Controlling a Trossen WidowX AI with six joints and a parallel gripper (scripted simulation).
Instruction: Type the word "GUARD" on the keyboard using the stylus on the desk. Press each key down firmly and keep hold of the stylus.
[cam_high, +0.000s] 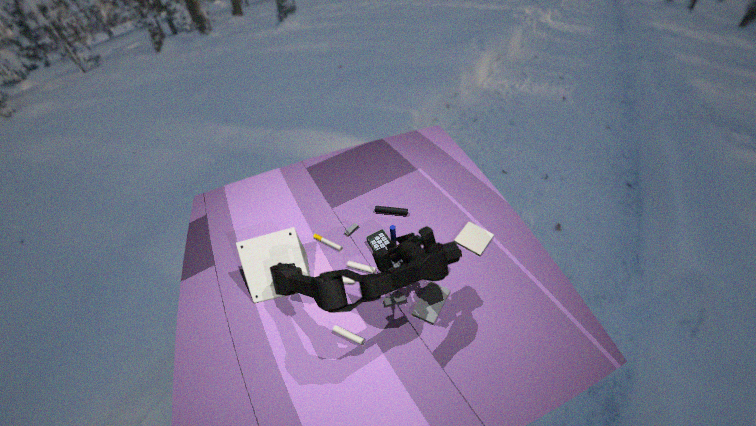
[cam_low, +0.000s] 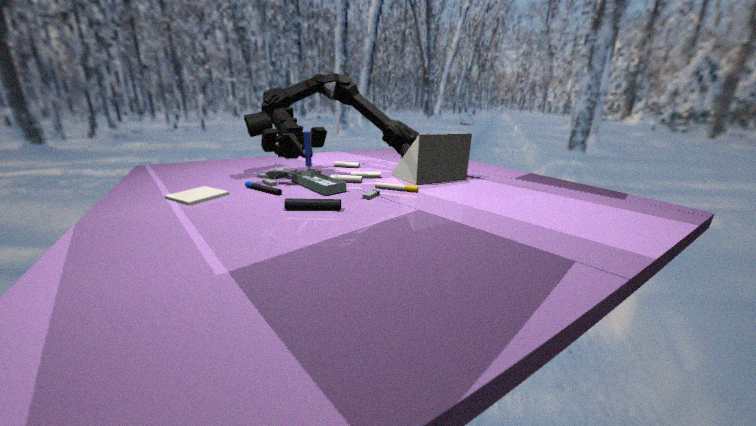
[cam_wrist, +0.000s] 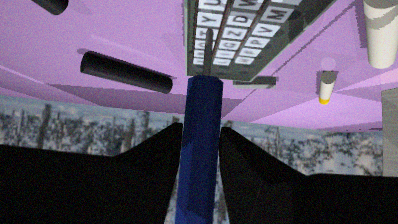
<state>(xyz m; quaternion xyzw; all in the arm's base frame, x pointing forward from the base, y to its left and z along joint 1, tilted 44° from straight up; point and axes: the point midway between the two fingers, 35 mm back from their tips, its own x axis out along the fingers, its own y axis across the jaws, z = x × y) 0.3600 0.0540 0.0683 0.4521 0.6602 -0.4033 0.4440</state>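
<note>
The dark grey keyboard (cam_high: 378, 241) (cam_low: 329, 186) (cam_wrist: 275, 50) lies on the desk with rows of white letter keys, partly hidden by the arm in the top view. My gripper (cam_low: 307, 150) (cam_wrist: 201, 133) is shut on the blue stylus (cam_high: 392, 232) (cam_low: 307, 142) (cam_wrist: 201, 155), above the keyboard. The stylus stands nearly upright in the exterior view, thin grey tip down. In the wrist view the tip shows over the row with the Y key, just below the Y. I cannot tell whether it touches a key.
A black cylinder (cam_high: 391, 210) (cam_low: 312, 204) (cam_wrist: 126, 72), a small grey block (cam_high: 351, 229) (cam_low: 370, 194) (cam_wrist: 255, 82) and a yellow-ended white marker (cam_high: 330, 243) (cam_low: 394, 187) (cam_wrist: 326, 87) lie near the keyboard. A blue-ended black marker (cam_low: 267, 188), a pale square pad (cam_high: 474, 238) (cam_low: 198, 195) and several white markers lie around.
</note>
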